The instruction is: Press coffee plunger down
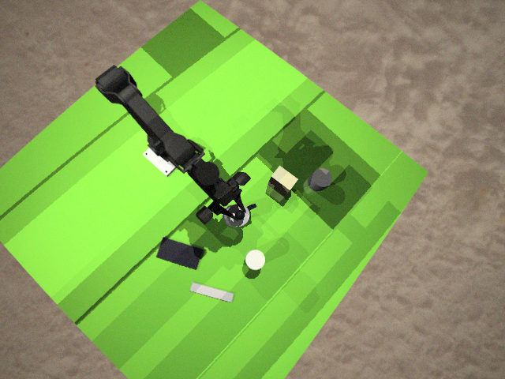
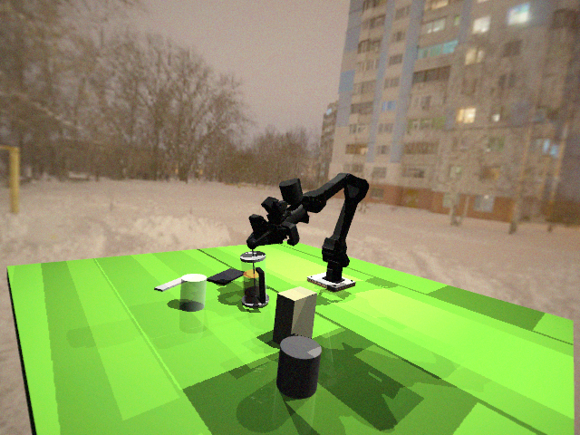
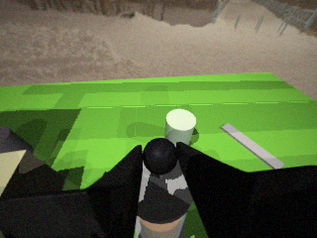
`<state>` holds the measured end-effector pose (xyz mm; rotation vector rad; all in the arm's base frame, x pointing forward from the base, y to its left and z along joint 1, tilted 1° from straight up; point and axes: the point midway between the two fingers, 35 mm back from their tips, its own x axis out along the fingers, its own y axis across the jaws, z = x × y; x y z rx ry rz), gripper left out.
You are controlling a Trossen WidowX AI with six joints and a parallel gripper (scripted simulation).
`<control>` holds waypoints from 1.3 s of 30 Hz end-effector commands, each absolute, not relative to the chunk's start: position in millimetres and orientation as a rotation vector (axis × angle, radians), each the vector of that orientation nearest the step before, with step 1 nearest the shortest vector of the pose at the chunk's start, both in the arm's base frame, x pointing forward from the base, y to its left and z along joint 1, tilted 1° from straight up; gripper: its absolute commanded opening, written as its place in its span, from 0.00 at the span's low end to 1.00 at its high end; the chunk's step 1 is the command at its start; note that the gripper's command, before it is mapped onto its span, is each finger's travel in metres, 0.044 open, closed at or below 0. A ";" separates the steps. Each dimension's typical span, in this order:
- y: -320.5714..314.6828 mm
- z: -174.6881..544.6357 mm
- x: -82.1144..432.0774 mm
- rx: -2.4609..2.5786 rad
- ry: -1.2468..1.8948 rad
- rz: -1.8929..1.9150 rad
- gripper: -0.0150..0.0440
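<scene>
The coffee press (image 1: pixel 230 220) (image 2: pixel 247 287) stands upright on the green table, a clear glass body with a dark handle, a lid and an orange-brown layer inside. The plunger's round black knob (image 1: pixel 239 214) (image 3: pixel 159 156) is between the fingertips. My gripper (image 1: pixel 239 212) (image 2: pixel 252 245) (image 3: pixel 158 148) is shut on the knob from behind and above. In the exterior view a short length of thin rod shows between the fingertips and the lid (image 2: pixel 253 256), so the knob is a little above the lid. The fingers hide the knob in that view.
A white cylinder (image 1: pixel 255 260) (image 2: pixel 192 292) (image 3: pixel 180 124) stands beyond the press. A cream-topped box (image 1: pixel 284 178) (image 2: pixel 294 315) and a dark grey cylinder (image 1: pixel 320 178) (image 2: pixel 298 367) stand on the handle side. A dark flat slab (image 1: pixel 179 253) (image 2: pixel 226 275) and a pale bar (image 1: pixel 211 291) (image 3: pixel 252 145) lie on the other side.
</scene>
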<state>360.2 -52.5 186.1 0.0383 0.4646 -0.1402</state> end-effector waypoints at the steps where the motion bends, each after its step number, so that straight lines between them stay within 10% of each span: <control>1: -52.5 179.1 360.4 0.042 0.489 -0.141 0.46; 39: -52.8 180.0 363.3 0.042 0.488 -0.141 0.46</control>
